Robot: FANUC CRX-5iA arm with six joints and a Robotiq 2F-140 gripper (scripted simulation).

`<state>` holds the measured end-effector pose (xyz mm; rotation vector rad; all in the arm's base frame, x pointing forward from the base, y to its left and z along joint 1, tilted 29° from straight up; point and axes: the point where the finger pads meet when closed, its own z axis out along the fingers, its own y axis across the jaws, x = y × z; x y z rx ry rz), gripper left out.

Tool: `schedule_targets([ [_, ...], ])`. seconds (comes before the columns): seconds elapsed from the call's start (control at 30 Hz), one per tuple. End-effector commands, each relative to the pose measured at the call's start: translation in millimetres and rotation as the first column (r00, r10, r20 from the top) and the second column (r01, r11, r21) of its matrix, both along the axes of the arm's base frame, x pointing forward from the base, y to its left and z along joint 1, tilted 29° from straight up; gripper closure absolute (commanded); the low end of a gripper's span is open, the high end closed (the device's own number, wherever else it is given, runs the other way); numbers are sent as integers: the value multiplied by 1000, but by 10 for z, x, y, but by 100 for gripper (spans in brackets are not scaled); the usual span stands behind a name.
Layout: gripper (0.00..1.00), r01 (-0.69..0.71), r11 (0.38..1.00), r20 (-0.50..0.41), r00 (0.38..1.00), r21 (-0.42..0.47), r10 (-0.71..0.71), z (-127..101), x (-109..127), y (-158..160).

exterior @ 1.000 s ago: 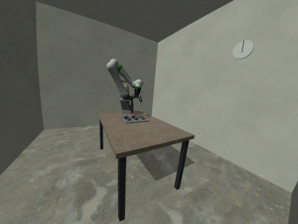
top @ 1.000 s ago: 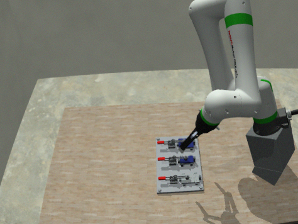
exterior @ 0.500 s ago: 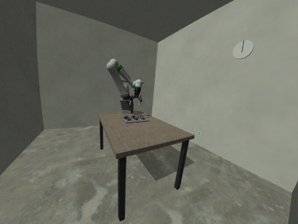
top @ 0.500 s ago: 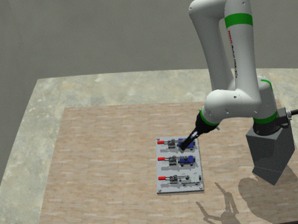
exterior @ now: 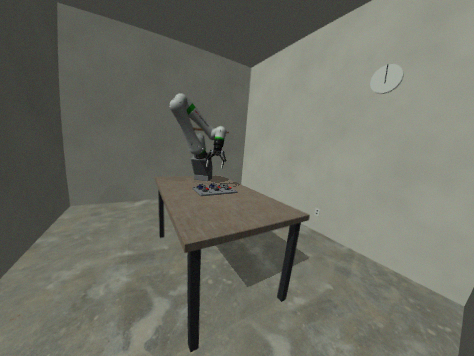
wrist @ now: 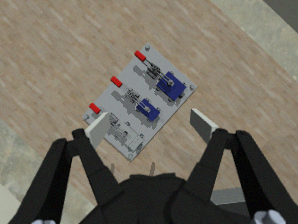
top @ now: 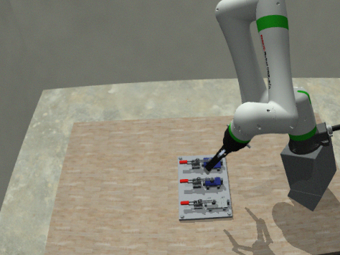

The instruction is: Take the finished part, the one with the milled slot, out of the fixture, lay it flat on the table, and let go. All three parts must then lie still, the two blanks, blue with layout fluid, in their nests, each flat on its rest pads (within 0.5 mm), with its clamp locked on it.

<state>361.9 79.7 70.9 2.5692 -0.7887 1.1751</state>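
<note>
A grey fixture plate [top: 186, 215] [exterior: 204, 193] [wrist: 111, 100] lies on the wooden table [top: 107, 161] [exterior: 225, 215]. It holds three nests, each with a red-handled toggle clamp. Two blue blanks [top: 212, 183] [wrist: 170, 85] [wrist: 149, 108] sit in the far and middle nests. The grey finished part [top: 216, 205] [wrist: 128, 137] sits in the near nest under its clamp [top: 198, 204]. My gripper [top: 215, 160] [exterior: 216, 159] [wrist: 149, 117] is open wide and empty. It hangs high above the fixture, fingers pointing down.
The robot's grey base block [top: 308, 175] stands at the table's right side, beside the fixture. The arm reaches over the plate's far end. Bare wood lies left of and in front of the plate. The table stands in a bare room.
</note>
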Motion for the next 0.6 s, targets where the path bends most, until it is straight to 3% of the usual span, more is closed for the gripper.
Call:
schedule_targets([
  [0.0, 0, 0, 1000, 0, 1000, 0, 0, 1, 0, 2],
  [0.47, 0, -1, 1000, -1, 1000, 0, 1, 0, 0, 3],
  [0.57, 0, -29, 999, -38, 999, -21, 29, -25, -8, 44],
])
